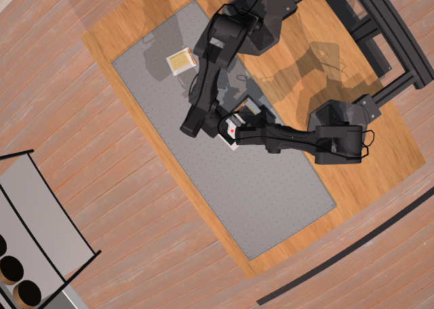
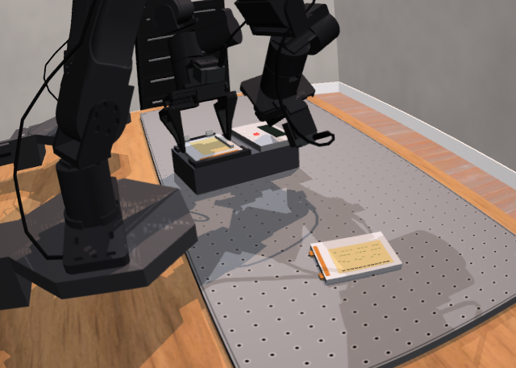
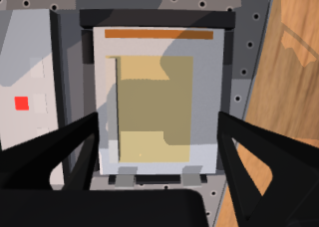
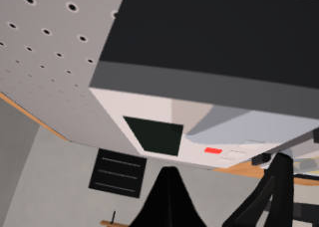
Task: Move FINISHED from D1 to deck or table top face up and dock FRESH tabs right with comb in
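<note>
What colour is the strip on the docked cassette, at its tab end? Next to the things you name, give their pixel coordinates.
Orange [image 3: 159, 34]; it shows best in the left wrist view.

L gripper [image 1: 253, 117] [image 2: 205, 144] [image 3: 158, 115] [image 4: 305, 169] pointing down, clamped w/ fingers wide; R gripper [image 1: 213, 127] [image 2: 272, 122] [image 4: 169, 169] shut, tilted

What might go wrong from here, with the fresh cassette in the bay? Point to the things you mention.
The left gripper [image 2: 205, 144] [image 3: 159, 119] is shut on FRESH [image 1: 251, 106] [image 2: 208, 146] [image 3: 205, 103], so pulling up might lift it past the hooks [image 3: 191, 176].

The comb [image 3: 113, 113] [image 2: 225, 140] runs close beside one finger and could be knocked out.

The right gripper [image 4: 169, 175], shut near the display side of loose D1 [image 1: 234, 146] [image 2: 250, 168] [image 3: 157, 19] [image 4: 209, 33], might shove the dock.
</note>
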You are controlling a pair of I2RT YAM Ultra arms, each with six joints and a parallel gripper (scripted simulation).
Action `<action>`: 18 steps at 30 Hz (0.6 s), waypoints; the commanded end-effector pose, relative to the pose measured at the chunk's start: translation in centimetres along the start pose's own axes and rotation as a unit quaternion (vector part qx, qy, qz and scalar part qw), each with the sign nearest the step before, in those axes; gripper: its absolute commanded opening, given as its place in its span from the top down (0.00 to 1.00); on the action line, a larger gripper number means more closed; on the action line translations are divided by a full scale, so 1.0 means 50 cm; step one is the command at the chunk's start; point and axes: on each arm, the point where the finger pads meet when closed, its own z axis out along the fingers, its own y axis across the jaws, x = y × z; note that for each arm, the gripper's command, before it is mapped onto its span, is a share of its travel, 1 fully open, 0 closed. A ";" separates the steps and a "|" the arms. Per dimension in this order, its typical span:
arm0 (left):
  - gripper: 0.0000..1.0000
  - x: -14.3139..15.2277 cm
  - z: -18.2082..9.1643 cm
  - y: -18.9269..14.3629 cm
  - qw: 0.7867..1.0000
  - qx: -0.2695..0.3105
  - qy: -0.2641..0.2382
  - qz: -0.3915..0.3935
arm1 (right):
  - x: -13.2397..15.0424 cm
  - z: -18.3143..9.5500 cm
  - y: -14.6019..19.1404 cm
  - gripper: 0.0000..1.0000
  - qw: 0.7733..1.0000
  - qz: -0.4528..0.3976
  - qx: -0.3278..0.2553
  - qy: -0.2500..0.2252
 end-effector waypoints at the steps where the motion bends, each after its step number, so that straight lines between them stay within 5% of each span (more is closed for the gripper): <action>1: 1.00 -0.008 -0.003 0.005 1.000 -0.004 -0.006 0.001 | 0.019 -0.022 0.011 1.00 1.000 -0.008 -0.011 0.011; 18: 1.00 -0.008 -0.003 0.005 1.000 -0.004 -0.006 0.001 | 0.026 -0.024 0.021 1.00 1.000 -0.013 -0.018 0.014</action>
